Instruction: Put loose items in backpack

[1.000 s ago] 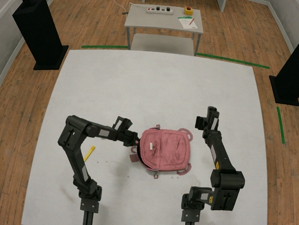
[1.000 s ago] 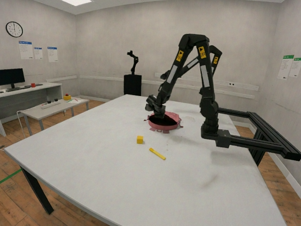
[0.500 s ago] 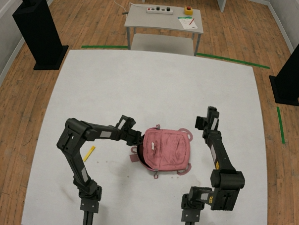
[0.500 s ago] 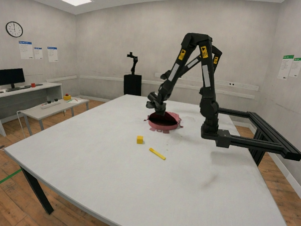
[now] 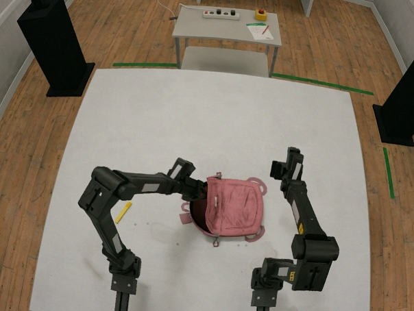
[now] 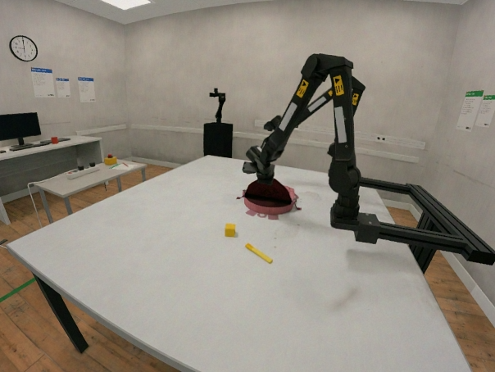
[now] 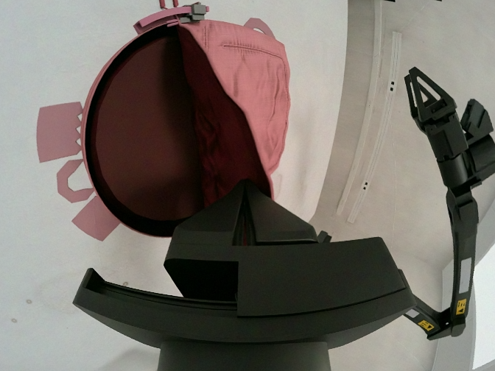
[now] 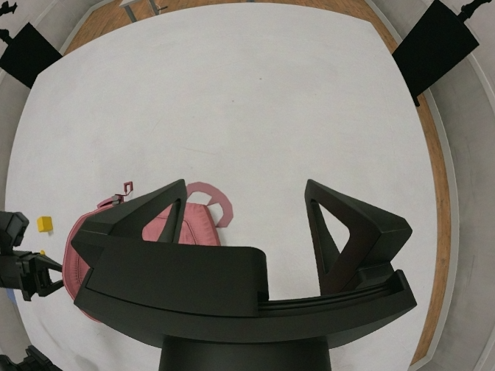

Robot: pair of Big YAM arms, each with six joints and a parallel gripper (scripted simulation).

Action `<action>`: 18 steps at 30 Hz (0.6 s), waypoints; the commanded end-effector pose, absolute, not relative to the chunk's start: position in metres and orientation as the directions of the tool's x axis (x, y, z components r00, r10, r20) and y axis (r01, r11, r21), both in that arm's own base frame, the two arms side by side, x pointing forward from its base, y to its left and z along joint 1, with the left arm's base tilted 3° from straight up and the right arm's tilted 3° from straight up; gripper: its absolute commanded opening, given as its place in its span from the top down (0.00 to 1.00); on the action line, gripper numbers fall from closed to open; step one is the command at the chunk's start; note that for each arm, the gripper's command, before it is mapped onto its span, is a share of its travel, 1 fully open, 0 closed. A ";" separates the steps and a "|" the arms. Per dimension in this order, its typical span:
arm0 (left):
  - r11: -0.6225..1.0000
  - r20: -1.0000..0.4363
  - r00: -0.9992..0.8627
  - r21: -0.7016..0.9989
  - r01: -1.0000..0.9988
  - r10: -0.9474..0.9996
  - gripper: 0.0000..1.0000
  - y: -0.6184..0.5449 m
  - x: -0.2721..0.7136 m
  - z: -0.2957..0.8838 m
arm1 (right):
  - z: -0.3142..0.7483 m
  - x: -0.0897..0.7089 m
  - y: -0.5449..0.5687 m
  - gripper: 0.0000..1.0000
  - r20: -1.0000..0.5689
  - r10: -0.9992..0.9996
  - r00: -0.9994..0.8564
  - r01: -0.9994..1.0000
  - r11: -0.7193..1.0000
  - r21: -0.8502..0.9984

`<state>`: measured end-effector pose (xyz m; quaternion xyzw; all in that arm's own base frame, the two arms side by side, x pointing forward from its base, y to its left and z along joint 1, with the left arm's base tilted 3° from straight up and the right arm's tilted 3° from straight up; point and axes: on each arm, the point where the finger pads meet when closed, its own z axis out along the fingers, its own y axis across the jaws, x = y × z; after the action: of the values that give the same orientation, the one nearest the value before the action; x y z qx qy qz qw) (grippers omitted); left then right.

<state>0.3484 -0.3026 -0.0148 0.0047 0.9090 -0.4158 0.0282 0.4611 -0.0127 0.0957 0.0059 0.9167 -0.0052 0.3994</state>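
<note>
My left gripper [image 5: 205, 192] [image 6: 266, 182] [image 7: 244, 187] [image 8: 62, 275] is clenching, tips at the backpack's raised flap [image 6: 268, 191] [image 7: 223, 132]. Backpack [image 5: 240, 209] [image 6: 268, 209] [image 7: 255, 79] [image 8: 199, 229] is lying mouth open. Yellow cube [image 6: 229, 230] [image 8: 45, 224] and yellow stick [image 5: 123, 212] [image 6: 258, 253] are lying outside, off its mouth side; stick's farther. My right gripper [image 5: 275, 169] [image 6: 272, 123] [image 7: 408, 72] [image 8: 245, 186] is hovering past backpack's bottom end, fingers spread, grasping nothing.

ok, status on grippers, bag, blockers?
Left gripper shut at flap; right gripper open, off to the side. Backpack mouth partly uncovered. Yellow cube, yellow stick still outside. Left gripper overhangs opening's edge.
</note>
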 end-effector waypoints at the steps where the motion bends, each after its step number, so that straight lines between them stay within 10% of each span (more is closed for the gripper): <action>1: 0.628 -0.096 -0.995 -0.776 0.062 -0.020 1.00 -0.330 0.367 0.004 | 0.117 0.477 -0.012 0.10 -0.766 0.003 -0.643 0.012 1.000 -0.006; 18: 0.629 -0.084 -0.996 -0.776 0.053 -0.020 1.00 -0.374 0.365 0.001 | 0.117 0.477 -0.012 0.10 -0.766 0.003 -0.643 0.012 1.000 -0.006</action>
<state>0.3466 -0.3488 -0.0099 0.0076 0.9097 -0.4145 0.0251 0.4611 -0.0127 0.0957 0.0059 0.9167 -0.0052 0.3994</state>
